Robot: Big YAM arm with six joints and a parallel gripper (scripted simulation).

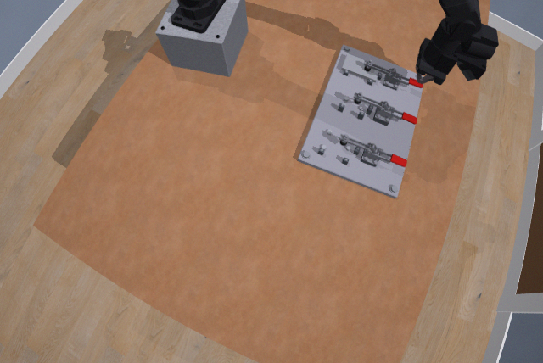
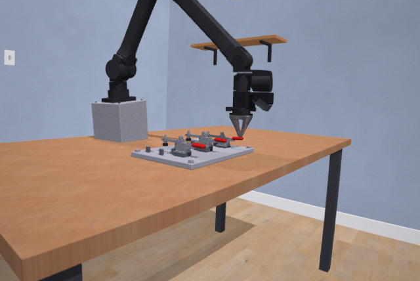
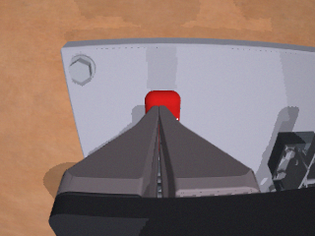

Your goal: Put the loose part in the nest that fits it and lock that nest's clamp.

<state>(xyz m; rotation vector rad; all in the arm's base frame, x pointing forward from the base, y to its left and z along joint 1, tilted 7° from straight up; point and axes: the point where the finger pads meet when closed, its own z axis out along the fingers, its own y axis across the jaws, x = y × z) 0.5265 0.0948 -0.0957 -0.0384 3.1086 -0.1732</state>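
Grey metal pincer [image 1: 422, 79] [image 2: 240, 135] [image 3: 158, 116] fully shut, nothing held, tips at red rounded clamp handle [image 1: 416, 82] [image 2: 237, 138] [image 3: 162, 100], far end of flat grey metal fixture plate [image 1: 368, 126] [image 2: 222, 159] [image 3: 221, 84]; contact w/ handle unclear.

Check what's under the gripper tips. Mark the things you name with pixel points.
Under the gripper [image 1: 422, 78] [image 2: 240, 136] [image 3: 158, 116]: a red handle [image 1: 416, 83] [image 2: 237, 138] [image 3: 162, 98], its outer end visible over the plate [image 1: 368, 124] [image 2: 224, 158] [image 3: 221, 84]. The fingers cover the rest in the wrist view.
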